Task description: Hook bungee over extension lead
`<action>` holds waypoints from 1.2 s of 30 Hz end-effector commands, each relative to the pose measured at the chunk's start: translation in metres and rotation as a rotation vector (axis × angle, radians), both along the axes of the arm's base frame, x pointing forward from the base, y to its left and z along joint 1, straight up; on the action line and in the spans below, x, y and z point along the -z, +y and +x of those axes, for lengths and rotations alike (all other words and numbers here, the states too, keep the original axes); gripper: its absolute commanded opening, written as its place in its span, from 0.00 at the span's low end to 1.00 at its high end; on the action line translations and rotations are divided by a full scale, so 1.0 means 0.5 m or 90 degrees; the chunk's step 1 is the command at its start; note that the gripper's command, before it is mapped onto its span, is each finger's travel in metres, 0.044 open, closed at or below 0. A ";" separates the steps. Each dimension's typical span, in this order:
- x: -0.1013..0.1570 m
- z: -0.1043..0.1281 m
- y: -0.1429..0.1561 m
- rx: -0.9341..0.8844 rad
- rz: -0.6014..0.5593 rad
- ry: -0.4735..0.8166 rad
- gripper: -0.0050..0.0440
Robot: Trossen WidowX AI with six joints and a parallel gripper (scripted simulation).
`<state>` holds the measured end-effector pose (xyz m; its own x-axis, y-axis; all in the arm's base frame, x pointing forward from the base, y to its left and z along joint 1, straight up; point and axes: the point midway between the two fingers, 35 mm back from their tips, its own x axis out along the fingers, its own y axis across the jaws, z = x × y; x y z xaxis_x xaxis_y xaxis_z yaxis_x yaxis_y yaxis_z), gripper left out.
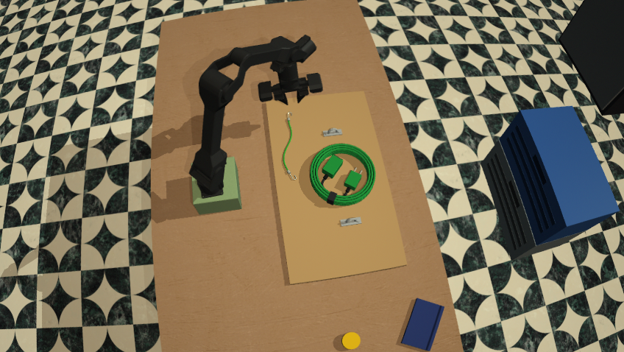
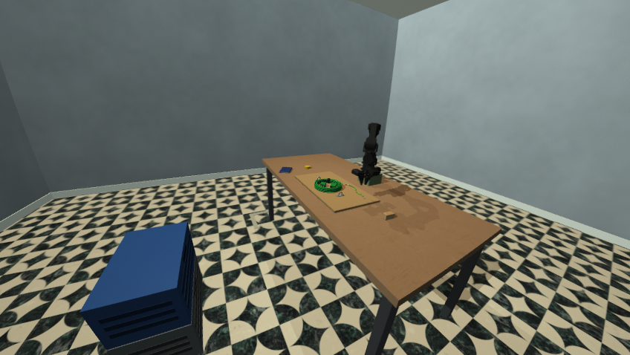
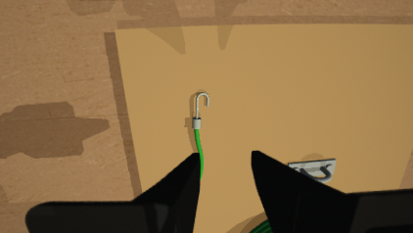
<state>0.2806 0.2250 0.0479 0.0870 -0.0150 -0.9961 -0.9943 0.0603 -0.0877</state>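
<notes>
Wrist view, nearest first: the tool (image 3: 226, 159) hangs above the board (image 3: 303, 88) with its two black fingers partly closed and nothing between them. The green bungee (image 3: 200, 147) lies flat on the board, passing just beside the left finger, its metal hook (image 3: 201, 104) farther ahead. One tie-down eye (image 3: 313, 168) sits just beside the right finger.

Top view: the tool (image 1: 291, 96) is over the far edge of the board (image 1: 349, 253), apart from the bungee (image 1: 285, 146), which lies unhooked along the side nearest the arm's green base (image 1: 229, 192). The coiled lead (image 1: 343, 173) lies flat on the board between the first eye (image 1: 332, 131) and the second eye (image 1: 350, 222). A blue notebook (image 1: 422, 324) and a yellow disc (image 1: 351, 340) rest at the counter (image 1: 218, 283) end, well apart from the board.
</notes>
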 end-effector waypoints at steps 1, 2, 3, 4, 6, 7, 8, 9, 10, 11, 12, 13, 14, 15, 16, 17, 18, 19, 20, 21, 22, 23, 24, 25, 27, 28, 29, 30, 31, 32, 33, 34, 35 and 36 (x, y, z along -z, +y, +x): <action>0.027 -0.022 -0.010 0.052 0.013 0.051 0.41; 0.029 -0.024 -0.010 0.057 0.014 0.055 0.41; 0.030 -0.025 -0.011 0.058 0.014 0.056 0.41; 0.030 -0.025 -0.011 0.058 0.014 0.056 0.41; 0.030 -0.025 -0.011 0.058 0.014 0.056 0.41; 0.030 -0.025 -0.011 0.058 0.014 0.056 0.41; 0.030 -0.025 -0.011 0.058 0.014 0.056 0.41; 0.027 -0.021 -0.006 0.056 0.018 0.052 0.41; 0.031 -0.024 -0.008 0.057 0.016 0.054 0.41; 0.035 -0.024 -0.008 0.057 0.015 0.055 0.41; 0.040 -0.024 -0.008 0.057 0.015 0.055 0.41; 0.045 -0.024 -0.008 0.056 0.014 0.055 0.41; 0.052 -0.023 -0.008 0.056 0.014 0.054 0.41; 0.059 -0.023 -0.008 0.056 0.014 0.054 0.41; 0.065 -0.023 -0.008 0.056 0.014 0.054 0.41; 0.072 -0.022 -0.008 0.056 0.014 0.054 0.41; 0.079 -0.022 -0.007 0.056 0.014 0.054 0.41; 0.086 -0.022 -0.007 0.056 0.014 0.054 0.41; 0.092 -0.022 -0.007 0.056 0.014 0.054 0.41; 0.099 -0.022 -0.007 0.056 0.014 0.054 0.41; 0.106 -0.022 -0.008 0.056 0.014 0.054 0.41; 0.112 -0.023 -0.008 0.056 0.014 0.054 0.41; 0.112 -0.023 -0.008 0.056 0.014 0.054 0.41; 0.112 -0.023 -0.008 0.056 0.014 0.054 0.41; 0.124 -0.023 -0.008 0.056 0.014 0.054 0.41; 0.128 -0.023 -0.008 0.056 0.014 0.054 0.41; 0.131 -0.023 -0.008 0.056 0.014 0.055 0.41; 0.135 -0.024 -0.009 0.056 0.014 0.055 0.41; 0.138 -0.024 -0.009 0.056 0.014 0.055 0.41; 0.141 -0.024 -0.009 0.056 0.014 0.055 0.41; 0.145 -0.024 -0.009 0.056 0.014 0.055 0.41; 0.148 -0.025 -0.009 0.056 0.014 0.055 0.41; 0.151 -0.025 -0.009 0.056 0.014 0.055 0.41; 0.154 -0.025 -0.009 0.056 0.014 0.055 0.41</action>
